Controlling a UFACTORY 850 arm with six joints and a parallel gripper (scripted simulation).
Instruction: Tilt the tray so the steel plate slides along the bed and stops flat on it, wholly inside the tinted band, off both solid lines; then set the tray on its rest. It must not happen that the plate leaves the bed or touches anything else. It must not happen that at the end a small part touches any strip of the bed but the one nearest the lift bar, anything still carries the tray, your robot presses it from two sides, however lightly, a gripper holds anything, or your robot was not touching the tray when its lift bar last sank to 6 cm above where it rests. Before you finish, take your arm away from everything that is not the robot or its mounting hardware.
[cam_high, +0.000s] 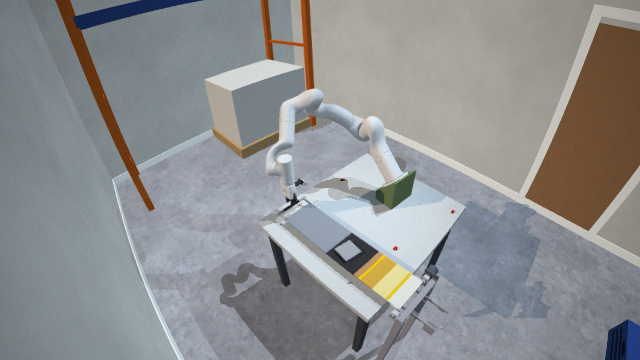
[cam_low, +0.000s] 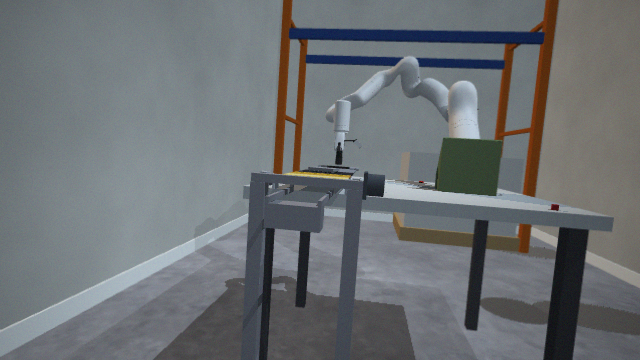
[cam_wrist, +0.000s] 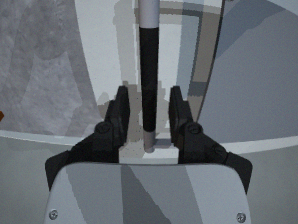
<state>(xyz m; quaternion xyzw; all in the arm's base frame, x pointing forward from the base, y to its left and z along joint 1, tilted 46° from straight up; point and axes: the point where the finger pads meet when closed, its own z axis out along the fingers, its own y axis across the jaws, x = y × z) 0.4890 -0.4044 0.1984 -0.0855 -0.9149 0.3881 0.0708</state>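
The long tray (cam_high: 314, 228) lies along the table's edge and looks about level, seen edge-on in the exterior view. The pale square steel plate (cam_high: 347, 250) lies flat on the tray's black patch, short of the tinted band (cam_high: 385, 276) and both solid yellow lines. My gripper (cam_high: 294, 202) (cam_low: 339, 163) (cam_wrist: 149, 98) points down at the tray's far end. Its fingers stand partly open on either side of a black-sleeved bar (cam_wrist: 149, 75), with a visible gap on each side. Contact between tray and rest cannot be made out.
A grey stand (cam_low: 354, 250) with a dark round knob (cam_low: 375, 185) is at the band end. A green block (cam_high: 400, 191) (cam_low: 470, 167) stands by the arm's base on the table (cam_high: 370, 320). Small red pieces (cam_high: 395, 248) (cam_high: 452, 211) lie on the table top.
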